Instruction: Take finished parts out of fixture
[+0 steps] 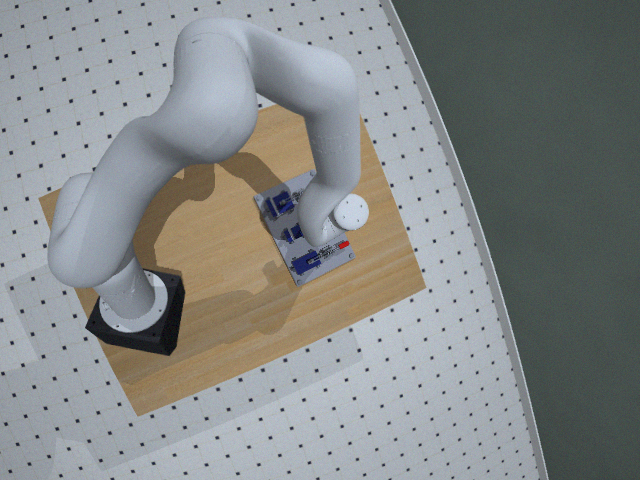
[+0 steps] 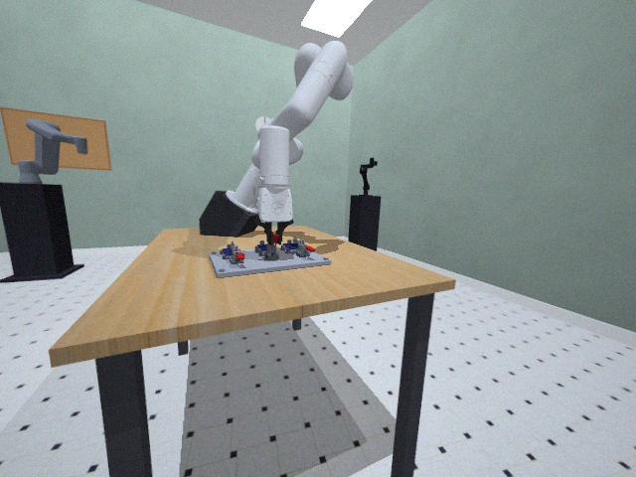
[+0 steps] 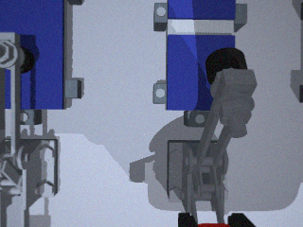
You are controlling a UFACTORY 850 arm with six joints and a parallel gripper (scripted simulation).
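Observation:
A grey fixture plate lies on the wooden table and carries three blue parts [image 1: 279,202] [image 1: 295,232] [image 1: 305,263], each with a toggle clamp. My gripper [image 2: 275,237] stands over the middle clamp and is shut on its red handle [image 3: 204,223], which shows at the bottom edge of the wrist view between the black fingertips. That clamp's grey arm and black pad [image 3: 226,63] stand tilted over the middle blue part [image 3: 199,71], which has a pale slot band across it. A second blue part [image 3: 33,52] is at the left.
Two other clamps keep their red handles low on the plate [image 2: 238,254] [image 2: 311,252]. The arm's black base [image 1: 136,317] stands at the table's near-left corner. Bare wood lies around the plate.

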